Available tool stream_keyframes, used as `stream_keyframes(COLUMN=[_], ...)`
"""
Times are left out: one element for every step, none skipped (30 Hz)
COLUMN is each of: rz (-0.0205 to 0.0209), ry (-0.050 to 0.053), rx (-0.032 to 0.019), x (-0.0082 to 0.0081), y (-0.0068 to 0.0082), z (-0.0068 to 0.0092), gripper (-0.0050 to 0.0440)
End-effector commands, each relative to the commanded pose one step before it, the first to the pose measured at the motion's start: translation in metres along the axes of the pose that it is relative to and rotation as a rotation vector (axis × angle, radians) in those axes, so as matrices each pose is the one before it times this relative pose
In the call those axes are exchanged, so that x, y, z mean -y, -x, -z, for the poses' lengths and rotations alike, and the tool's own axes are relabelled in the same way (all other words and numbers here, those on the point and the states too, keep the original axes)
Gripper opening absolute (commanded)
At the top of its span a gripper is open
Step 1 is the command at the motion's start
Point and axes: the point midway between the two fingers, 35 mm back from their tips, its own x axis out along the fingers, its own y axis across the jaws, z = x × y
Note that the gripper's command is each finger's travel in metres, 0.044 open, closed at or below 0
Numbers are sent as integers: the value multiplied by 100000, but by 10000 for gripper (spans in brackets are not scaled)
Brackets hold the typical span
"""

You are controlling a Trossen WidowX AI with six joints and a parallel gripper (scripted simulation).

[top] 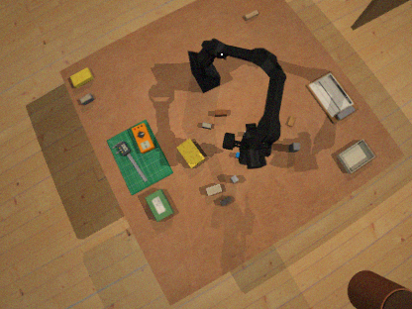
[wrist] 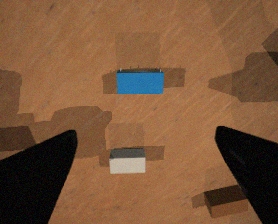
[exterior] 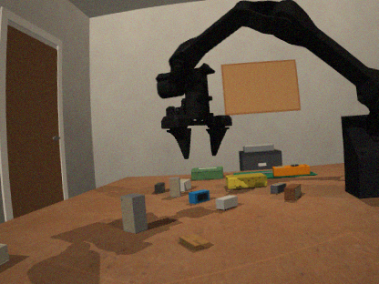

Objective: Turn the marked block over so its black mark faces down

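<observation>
Gripper (exterior: 199,155) is hanging high above the table (exterior: 291,244), pointing straight down, jaws spread fully w/ nothing btwn them. Blue block (wrist: 140,82) is lying on the table below it, well apart from the fingers; in wrist view it's sitting centred btwn the two fingertips, toward the top of frame. Can't tell where its black mark is facing. In exterior view the blue block (exterior: 199,196) is showing a dark patch on its near side, too small to be sure. White-grey block (wrist: 127,160) is lying near it, not touching. In top view the arm (top: 271,92) is covering most of the blue block (top: 238,154). Yellow block (top: 190,153) is lying to one side.
</observation>
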Motion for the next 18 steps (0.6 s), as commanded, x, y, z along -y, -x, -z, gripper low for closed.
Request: stream_keyframes(rz=[-512,0,0,0,0,0,0,0,0,0,0,55,0,0,-50,133,32,17], ry=[1714,0,0,0,0,0,0,0,0,0,0,-264,0,0,-852,-710,-266,-291], rx=[857,0,0,0,0,0,0,0,0,0,0,-178,0,0,-280,-523,-4,-25], x=[-479,0,0,0,0,0,0,0,0,0,0,42,0,0,51,151,-13,-7], y=[338,0,0,0,0,0,0,0,0,0,0,-186,0,0,-480,-910,-1091,-1213], z=[-64,0,0,0,0,0,0,0,0,0,0,-32,0,0,-67,-135,-335,-338], gripper=[440,440,440,440,440,440,440,440,440,440,440,440,440,440,440,440,440,440])
